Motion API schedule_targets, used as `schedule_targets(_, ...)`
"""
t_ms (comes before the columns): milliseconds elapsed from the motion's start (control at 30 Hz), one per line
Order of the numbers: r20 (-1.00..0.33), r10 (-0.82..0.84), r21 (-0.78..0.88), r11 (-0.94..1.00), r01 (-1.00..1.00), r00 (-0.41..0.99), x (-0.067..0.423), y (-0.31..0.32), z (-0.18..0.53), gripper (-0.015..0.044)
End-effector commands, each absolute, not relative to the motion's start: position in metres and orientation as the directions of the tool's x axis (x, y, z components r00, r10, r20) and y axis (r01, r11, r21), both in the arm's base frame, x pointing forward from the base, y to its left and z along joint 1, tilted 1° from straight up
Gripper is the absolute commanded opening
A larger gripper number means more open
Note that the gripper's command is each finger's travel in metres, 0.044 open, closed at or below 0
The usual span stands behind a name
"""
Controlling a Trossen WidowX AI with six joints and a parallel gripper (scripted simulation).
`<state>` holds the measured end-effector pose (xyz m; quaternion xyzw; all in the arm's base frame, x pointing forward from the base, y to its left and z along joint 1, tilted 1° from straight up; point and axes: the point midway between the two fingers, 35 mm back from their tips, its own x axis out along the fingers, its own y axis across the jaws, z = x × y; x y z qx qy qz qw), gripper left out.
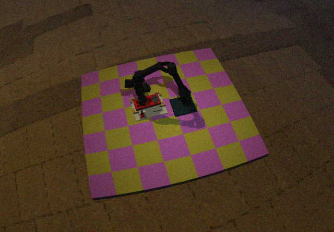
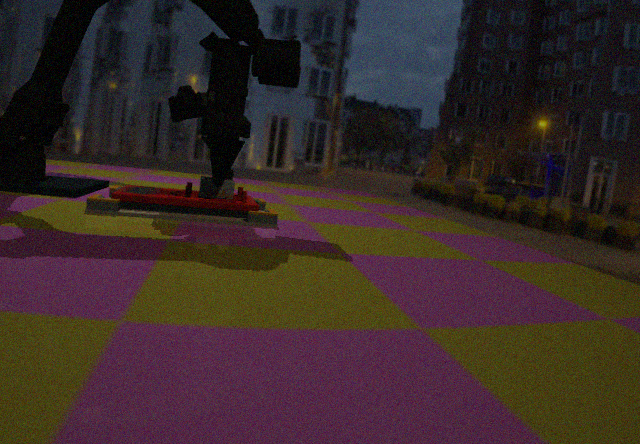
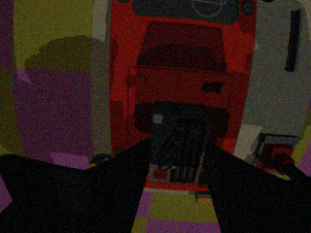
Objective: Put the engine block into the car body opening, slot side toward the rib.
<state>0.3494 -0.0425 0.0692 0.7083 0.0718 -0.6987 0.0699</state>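
Observation:
The red car body (image 1: 148,105) (image 2: 155,199) (image 3: 121,58) lies flat in its pale fixture. My gripper (image 1: 142,102) (image 2: 219,191) (image 3: 176,147) points down over one end of the car body and is shut on the grey engine block (image 2: 225,189) (image 3: 180,131). The block sits at the opening, with its upper part standing above the red surface in the exterior view. Its detailed top shows between the fingers in the wrist view. The block's underside, the slot and the rib are hidden, so its exact depth cannot be told.
The pale panel (image 1: 155,112) (image 3: 282,97) runs along one side of the car body. A small red and dark part (image 1: 142,115) (image 3: 277,157) is on it, close to one finger. The arm's dark base plate (image 1: 183,112) (image 2: 77,186) is beyond the other end of the car.

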Motion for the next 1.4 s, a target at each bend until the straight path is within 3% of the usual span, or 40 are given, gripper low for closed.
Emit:
schedule_targets(0,-1.0,0.0,0.003,-0.98,0.199,0.013,0.349,-0.043,0.068,0.0158)
schedule_targets(300,-1.0,0.0,0.003,-0.98,0.199,0.013,0.349,-0.043,0.067,0.0158)
schedule_targets(667,-1.0,0.004,-0.001,-0.98,0.199,0.013,0.349,-0.042,0.068,0.044)
schedule_targets(1367,-1.0,0.0,0.002,-0.98,0.199,0.013,0.348,-0.042,0.081,0.044)
